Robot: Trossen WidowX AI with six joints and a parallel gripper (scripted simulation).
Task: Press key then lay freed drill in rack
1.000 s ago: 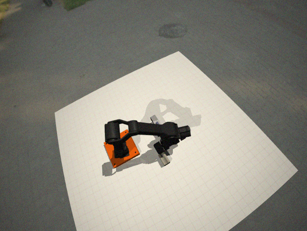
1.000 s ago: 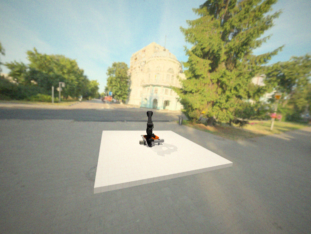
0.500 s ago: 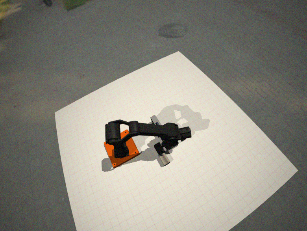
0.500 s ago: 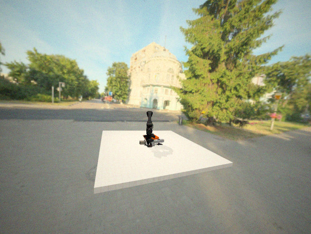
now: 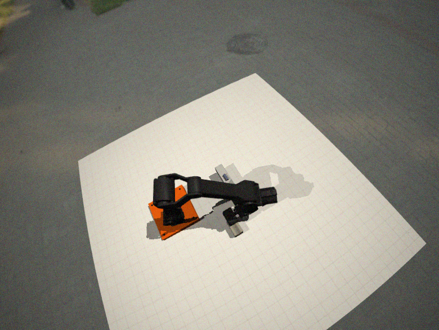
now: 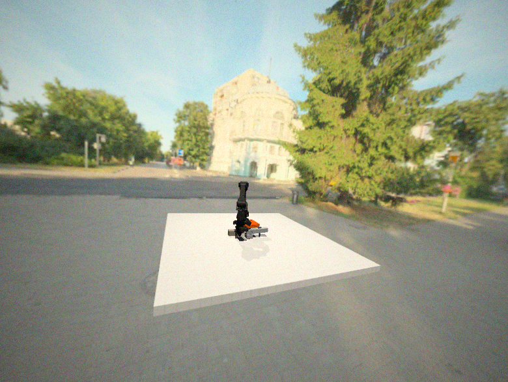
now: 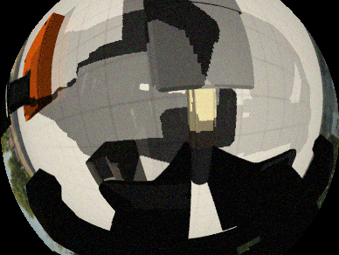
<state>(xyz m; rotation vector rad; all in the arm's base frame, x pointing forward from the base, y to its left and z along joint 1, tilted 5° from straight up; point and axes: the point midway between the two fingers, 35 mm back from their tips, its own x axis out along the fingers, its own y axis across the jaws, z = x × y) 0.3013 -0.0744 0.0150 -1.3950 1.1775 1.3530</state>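
A grey housing (image 7: 236,57) (image 5: 219,168) (image 6: 259,231) fills the top of the wrist view. The drill (image 7: 205,106) sticks out of its near end, with a pale yellow lit part and a dark grey end. My gripper (image 7: 193,146) is shut on the drill, one black finger on either side near its dark end. The far end of the drill is hidden inside the housing. A small dark blue piece (image 5: 225,176) shows on the housing in the top view; I cannot tell if it is the key. A dark block (image 7: 122,161), probably the rack, stands left of my fingers.
The orange base plate (image 5: 188,209) (image 7: 43,65) of the arm lies to the left of the housing. A beige block end (image 5: 236,229) shows just below the gripper in the top view. The arm's shadow crosses the white table top (image 5: 283,255) (image 6: 197,270).
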